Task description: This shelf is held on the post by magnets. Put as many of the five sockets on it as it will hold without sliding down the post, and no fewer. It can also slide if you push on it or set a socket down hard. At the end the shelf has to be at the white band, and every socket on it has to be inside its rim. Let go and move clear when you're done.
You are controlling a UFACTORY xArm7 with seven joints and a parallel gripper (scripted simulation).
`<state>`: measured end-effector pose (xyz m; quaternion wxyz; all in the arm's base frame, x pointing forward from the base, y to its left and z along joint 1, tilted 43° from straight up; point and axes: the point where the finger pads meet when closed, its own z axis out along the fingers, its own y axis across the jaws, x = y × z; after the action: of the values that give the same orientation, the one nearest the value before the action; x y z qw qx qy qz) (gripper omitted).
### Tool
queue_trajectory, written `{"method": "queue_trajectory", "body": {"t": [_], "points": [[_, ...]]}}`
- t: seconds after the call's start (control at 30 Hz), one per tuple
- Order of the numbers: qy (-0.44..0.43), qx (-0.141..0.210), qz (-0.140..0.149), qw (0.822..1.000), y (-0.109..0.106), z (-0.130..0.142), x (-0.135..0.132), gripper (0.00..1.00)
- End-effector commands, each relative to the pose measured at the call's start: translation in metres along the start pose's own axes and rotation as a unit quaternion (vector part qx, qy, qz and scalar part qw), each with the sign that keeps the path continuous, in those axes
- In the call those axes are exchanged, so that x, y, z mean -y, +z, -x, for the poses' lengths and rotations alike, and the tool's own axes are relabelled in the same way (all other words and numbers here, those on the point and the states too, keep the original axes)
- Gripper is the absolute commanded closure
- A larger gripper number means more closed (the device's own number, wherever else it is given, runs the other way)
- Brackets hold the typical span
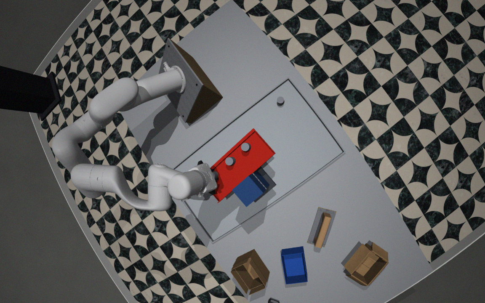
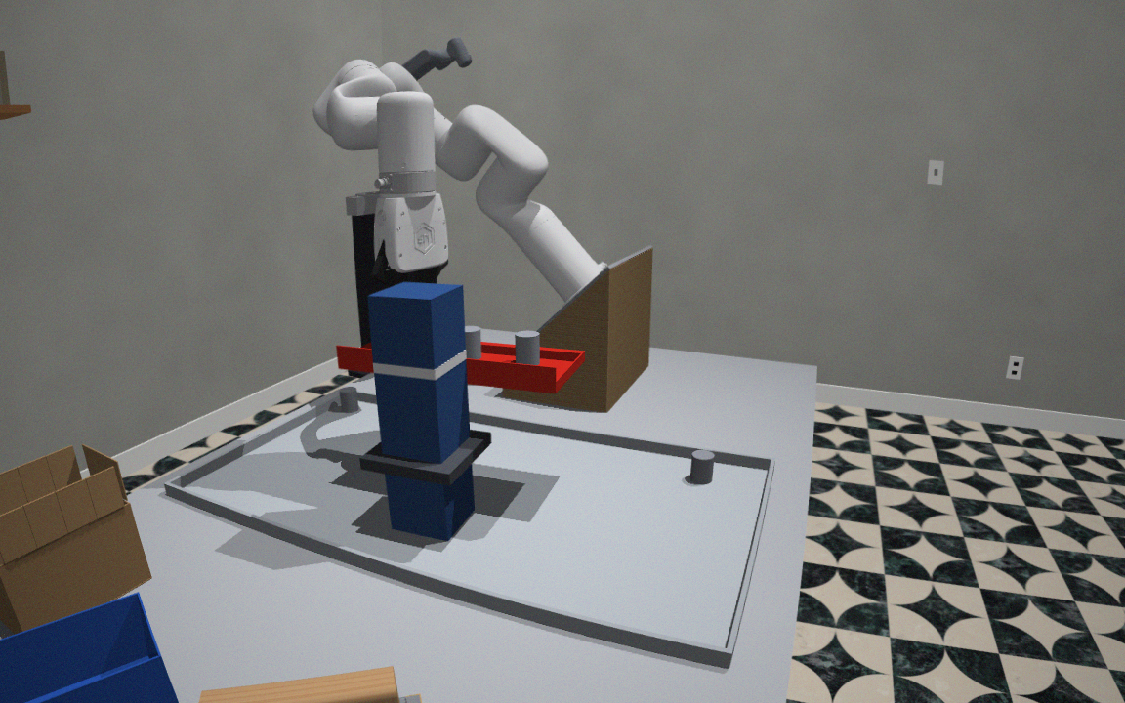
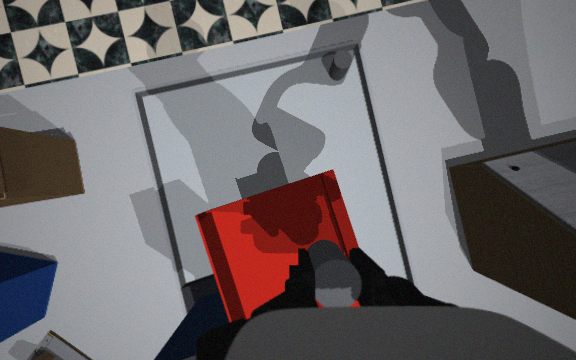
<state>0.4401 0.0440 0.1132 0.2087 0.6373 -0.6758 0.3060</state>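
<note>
The red shelf (image 1: 251,162) (image 2: 514,376) (image 3: 248,270) is on the blue post (image 1: 248,192) (image 2: 418,419), about level with the white band (image 2: 404,370). Two grey sockets (image 1: 245,147) (image 1: 230,161) (image 2: 527,348) (image 2: 473,343) stand upright inside its rim. My gripper (image 3: 328,267) is shut on a third socket (image 3: 339,275) over the shelf's end nearest the arm. The post hides the fingertips in the exterior view; contact with the shelf floor cannot be told. One socket (image 1: 280,101) (image 2: 702,467) stands on the table, and another (image 2: 349,399) (image 3: 338,65) at the opposite end.
A low dark border (image 1: 315,117) (image 2: 549,611) surrounds the post area. A black collar (image 2: 409,466) sits low around the post. Beyond are cardboard boxes (image 1: 261,263) (image 2: 68,559), a blue bin (image 1: 294,264) (image 2: 68,655) and a wooden block (image 1: 323,229). The arm's wedge-shaped base (image 1: 203,97) (image 2: 628,332) stands behind.
</note>
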Motion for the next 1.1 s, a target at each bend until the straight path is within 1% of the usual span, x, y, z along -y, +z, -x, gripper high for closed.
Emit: {"method": "queue_trajectory", "body": {"t": [0.0,1.07], "points": [[0.0,0.001,-0.002,1.0,0.0074,0.0007,0.0011,1.0],[0.0,0.001,-0.002,1.0,0.0126,0.0008,0.0012,1.0]]}}
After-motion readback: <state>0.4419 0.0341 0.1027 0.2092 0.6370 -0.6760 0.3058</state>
